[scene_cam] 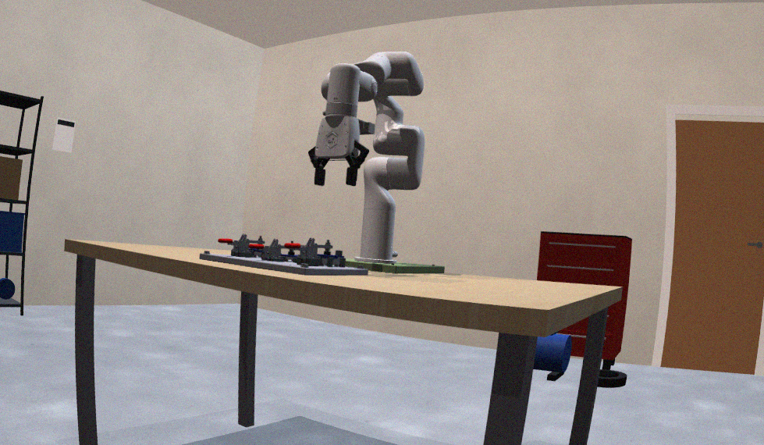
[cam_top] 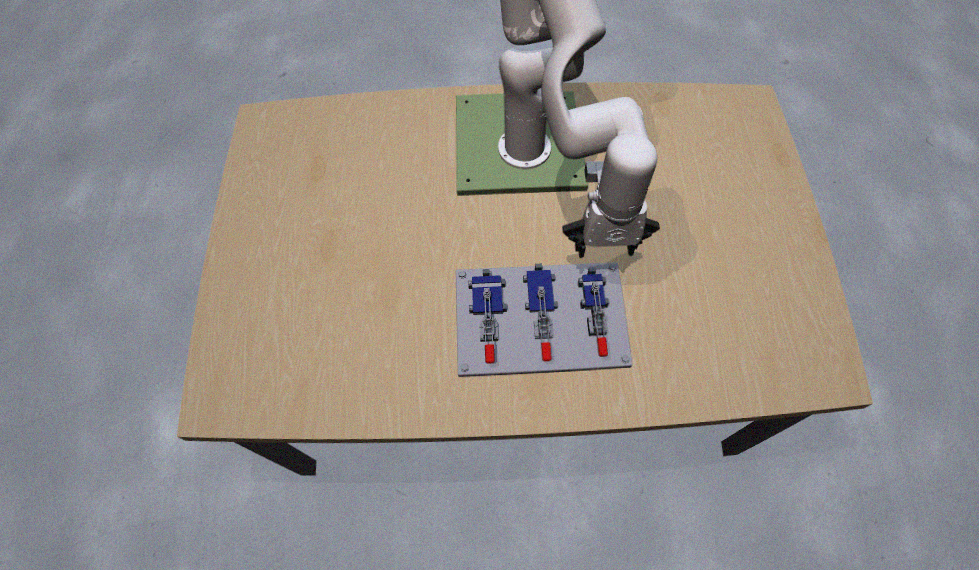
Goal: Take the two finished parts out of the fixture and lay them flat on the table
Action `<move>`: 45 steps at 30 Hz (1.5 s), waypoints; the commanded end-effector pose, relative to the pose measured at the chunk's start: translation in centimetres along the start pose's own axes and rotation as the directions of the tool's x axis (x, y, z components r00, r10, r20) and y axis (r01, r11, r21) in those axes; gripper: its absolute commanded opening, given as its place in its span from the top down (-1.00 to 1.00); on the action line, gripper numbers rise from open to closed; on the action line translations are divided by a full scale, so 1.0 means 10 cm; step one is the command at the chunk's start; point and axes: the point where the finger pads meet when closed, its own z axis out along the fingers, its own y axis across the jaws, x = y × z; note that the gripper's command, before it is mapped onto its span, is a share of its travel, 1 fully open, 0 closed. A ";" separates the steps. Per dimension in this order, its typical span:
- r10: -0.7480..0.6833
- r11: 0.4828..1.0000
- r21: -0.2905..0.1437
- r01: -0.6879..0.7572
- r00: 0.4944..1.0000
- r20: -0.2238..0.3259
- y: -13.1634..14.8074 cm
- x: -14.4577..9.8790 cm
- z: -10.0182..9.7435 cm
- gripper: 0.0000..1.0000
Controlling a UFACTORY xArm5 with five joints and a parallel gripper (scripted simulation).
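The gripper [scene_cam: 335, 176] is spread wide and empty, high above the table [scene_cam: 484, 309] in the exterior view. From the top, three blue parts [cam_top: 540, 288] are seen clamped on the fixture [cam_top: 471, 364] at centre frame.

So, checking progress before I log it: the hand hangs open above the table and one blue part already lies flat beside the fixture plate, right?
Not quite. The hand does hang open above the table, but the top view shows all three blue parts in the fixture plate, under their clamps; none lies beside it.
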 end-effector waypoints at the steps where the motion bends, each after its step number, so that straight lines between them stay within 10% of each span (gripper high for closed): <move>1: 0.000 1.000 -0.001 0.000 1.000 0.004 0.00 -0.01 -0.02 -1.00; 2: 0.000 1.000 -0.001 0.000 1.000 0.004 0.00 -0.01 -0.02 -1.00; 3: 0.000 1.000 -0.001 0.000 1.000 0.004 0.00 -0.01 -0.02 0.03; 45: 0.000 1.000 -0.001 0.000 1.000 0.004 0.00 -0.01 -0.02 0.03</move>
